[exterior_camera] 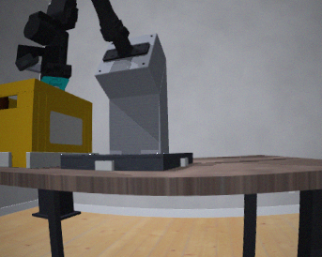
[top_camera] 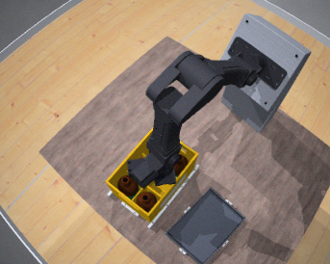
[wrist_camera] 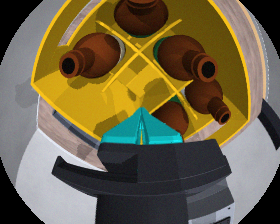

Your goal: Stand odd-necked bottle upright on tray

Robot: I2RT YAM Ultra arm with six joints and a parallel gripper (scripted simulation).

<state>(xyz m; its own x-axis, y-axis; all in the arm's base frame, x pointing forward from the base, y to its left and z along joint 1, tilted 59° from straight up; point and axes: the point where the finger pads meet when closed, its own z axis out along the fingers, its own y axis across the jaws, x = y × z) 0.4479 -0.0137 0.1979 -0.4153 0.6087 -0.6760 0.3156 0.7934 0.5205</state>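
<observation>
The yellow crate (top_camera: 129, 204) (exterior_camera: 18, 128) (wrist_camera: 236, 75) holds five brown bottles, seen in the wrist view: one at the top (wrist_camera: 141, 19), one at left (wrist_camera: 98, 55), one right of centre (wrist_camera: 178, 52), one farther right (wrist_camera: 203, 95) and one low (wrist_camera: 172, 114), partly behind the fingers. The top view shows three bottles (top_camera: 127, 187) (top_camera: 145, 200) (top_camera: 181, 164). Neck differences are too small to tell. My gripper (exterior_camera: 54, 84) (wrist_camera: 141, 111) is shut with nothing visible between its teal fingers, over the crate; its tips are hidden in the exterior view. The dark tray (top_camera: 206, 226) (exterior_camera: 126, 161) bears no bottle.
The tray lies beside the crate on the brown table top (top_camera: 86, 130) (exterior_camera: 253, 169). Yellow dividers (wrist_camera: 138, 51) cross inside the crate, and its walls stand around the bottles. The arm's grey pedestal (top_camera: 264, 63) (exterior_camera: 135, 113) stands at the back.
</observation>
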